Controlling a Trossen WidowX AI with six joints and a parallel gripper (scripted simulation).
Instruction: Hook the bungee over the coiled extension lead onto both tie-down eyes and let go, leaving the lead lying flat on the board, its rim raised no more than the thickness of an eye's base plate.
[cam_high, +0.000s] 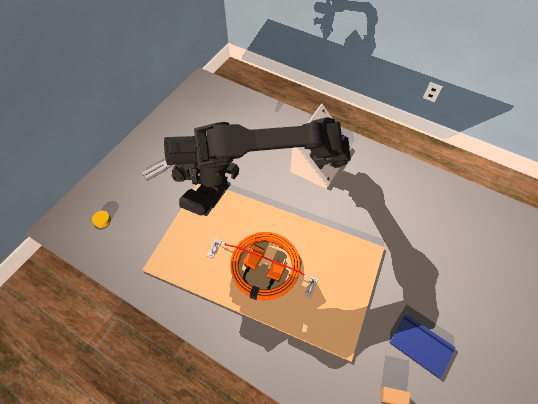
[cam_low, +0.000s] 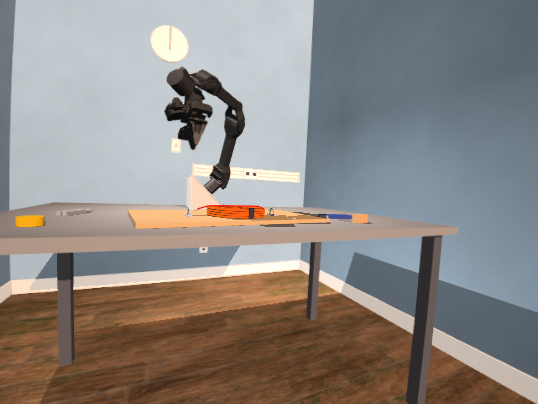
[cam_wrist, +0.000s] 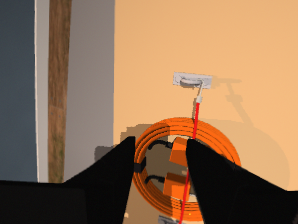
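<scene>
Bright, even light fell from above, throwing the arm's (cam_high: 260, 137) long, hard-edged shadow across the grey table (cam_high: 440, 210) and onto the rear wall (cam_high: 450, 45). The coiled lead (cam_high: 266, 272) cast a soft shadow on the board (cam_high: 340, 300). All views stayed sharp, without glare or edge distortion.
</scene>
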